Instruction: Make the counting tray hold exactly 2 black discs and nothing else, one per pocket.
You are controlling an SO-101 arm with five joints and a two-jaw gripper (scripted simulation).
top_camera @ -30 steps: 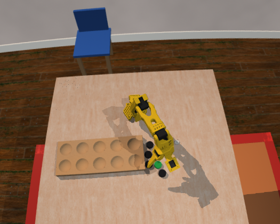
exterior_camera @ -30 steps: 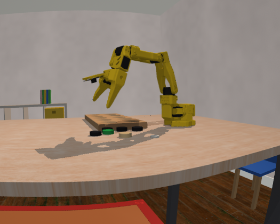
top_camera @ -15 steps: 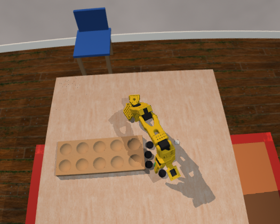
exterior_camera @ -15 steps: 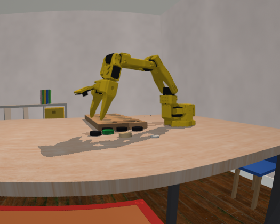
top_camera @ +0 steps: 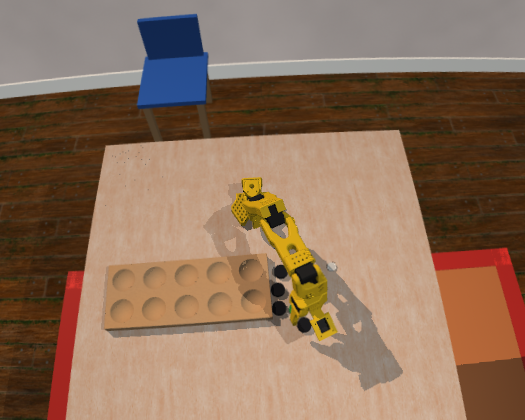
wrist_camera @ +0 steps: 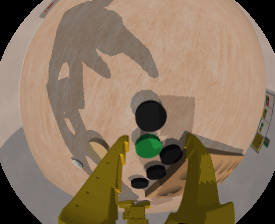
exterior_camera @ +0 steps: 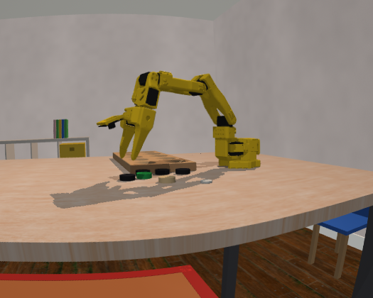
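The wooden counting tray [top_camera: 187, 297] lies at the table's left, and all its pockets look empty. Black discs lie on the table just right of it [top_camera: 280, 271] [top_camera: 277, 289] [top_camera: 279, 308], with one more further out [top_camera: 304, 325]. In the side view the row reads black disc [exterior_camera: 127, 177], green disc [exterior_camera: 143, 174], black discs [exterior_camera: 162, 172] [exterior_camera: 182, 171]. My gripper [exterior_camera: 127, 156] hangs point-down above this row, clear of the table, fingers narrowly apart and empty. In the wrist view the gripper [wrist_camera: 154, 141] frames the green disc [wrist_camera: 148, 145], with a black disc [wrist_camera: 150, 115] beyond it.
A tan disc [exterior_camera: 166, 179] and a small white disc [exterior_camera: 206, 181] lie on the table right of the row. The arm's base [exterior_camera: 237, 152] stands at the far end of the tray. A blue chair [top_camera: 173, 75] stands beyond the table.
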